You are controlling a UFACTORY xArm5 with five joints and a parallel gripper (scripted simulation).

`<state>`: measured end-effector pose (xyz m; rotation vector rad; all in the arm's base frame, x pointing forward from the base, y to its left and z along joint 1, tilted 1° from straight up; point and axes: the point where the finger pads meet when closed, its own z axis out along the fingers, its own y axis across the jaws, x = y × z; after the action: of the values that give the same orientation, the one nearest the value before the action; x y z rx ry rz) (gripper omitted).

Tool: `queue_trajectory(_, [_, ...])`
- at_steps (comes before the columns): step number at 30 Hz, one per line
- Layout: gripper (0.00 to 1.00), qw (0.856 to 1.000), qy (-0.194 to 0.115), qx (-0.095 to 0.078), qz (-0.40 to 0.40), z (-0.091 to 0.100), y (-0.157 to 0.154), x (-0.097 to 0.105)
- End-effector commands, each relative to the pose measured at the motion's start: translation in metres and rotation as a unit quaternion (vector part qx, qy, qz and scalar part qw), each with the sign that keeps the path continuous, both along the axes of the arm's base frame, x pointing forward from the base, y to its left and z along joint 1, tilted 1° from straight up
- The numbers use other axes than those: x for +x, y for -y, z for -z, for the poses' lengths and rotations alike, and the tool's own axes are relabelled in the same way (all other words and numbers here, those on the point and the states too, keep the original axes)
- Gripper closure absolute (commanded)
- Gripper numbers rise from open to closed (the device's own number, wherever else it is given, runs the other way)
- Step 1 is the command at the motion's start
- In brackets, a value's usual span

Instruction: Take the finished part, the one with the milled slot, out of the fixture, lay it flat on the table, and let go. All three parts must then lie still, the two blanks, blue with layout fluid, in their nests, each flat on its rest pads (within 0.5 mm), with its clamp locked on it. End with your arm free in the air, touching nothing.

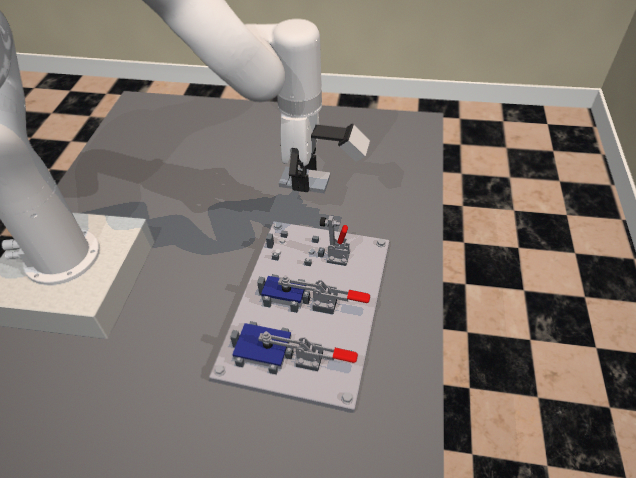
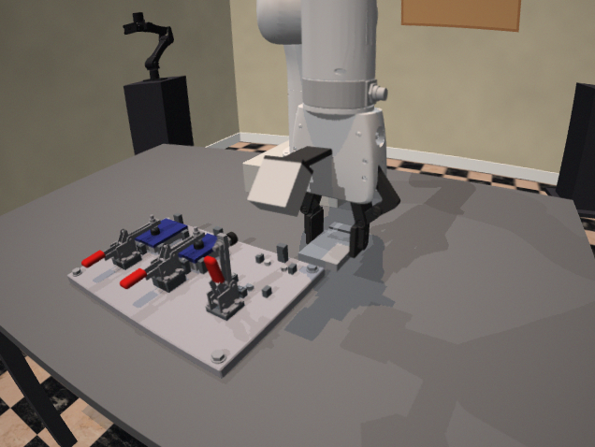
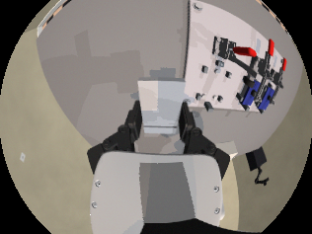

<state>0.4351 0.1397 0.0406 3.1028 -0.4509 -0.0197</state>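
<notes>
A checkered floor (image 1: 568,367) (image 2: 40,413) surrounds a matte grey table (image 1: 154,411) (image 2: 481,365) (image 3: 114,53). The black-fingered gripper (image 1: 303,179) (image 2: 336,239) (image 3: 160,109) is partly open, its jaws closed against opposite long sides of the flat, light-grey rectangular finished part (image 1: 319,180) (image 2: 322,248) (image 3: 160,100). The part is outside the fixture, just beside the end with the vacant nest; contact with the table cannot be determined.

The pale rectangular fixture plate (image 1: 287,385) (image 2: 182,324) (image 3: 204,24) carries three nests. The end nest contains no part; its grey toggle clamp (image 1: 337,251) (image 2: 224,295) is open, arm raised. The middle nest contains the smaller blue rectangular blank (image 1: 273,294) (image 2: 188,253); the far nest contains the larger blue rectangular blank (image 1: 249,352) (image 2: 167,228). On each blank, a clamp arm is lowered, its red handle lying outward.

The finished part lies broad face up. Its long axis extends between the fingers and outward from the gripper in the wrist view, roughly parallel to the fixture's adjacent short edge. A narrow transverse line is visible near the gripper-side end.
</notes>
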Motion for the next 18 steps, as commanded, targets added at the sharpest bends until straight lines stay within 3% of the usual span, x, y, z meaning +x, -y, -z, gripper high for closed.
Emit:
queue_trajectory(1, [1.00,1.000,0.002,0.001,0.000,-0.0014,-0.0044,0.0026])
queue_trajectory(18, [1.00,1.000,0.002,0.001,0.000,-0.0014,-0.0090,0.0040])
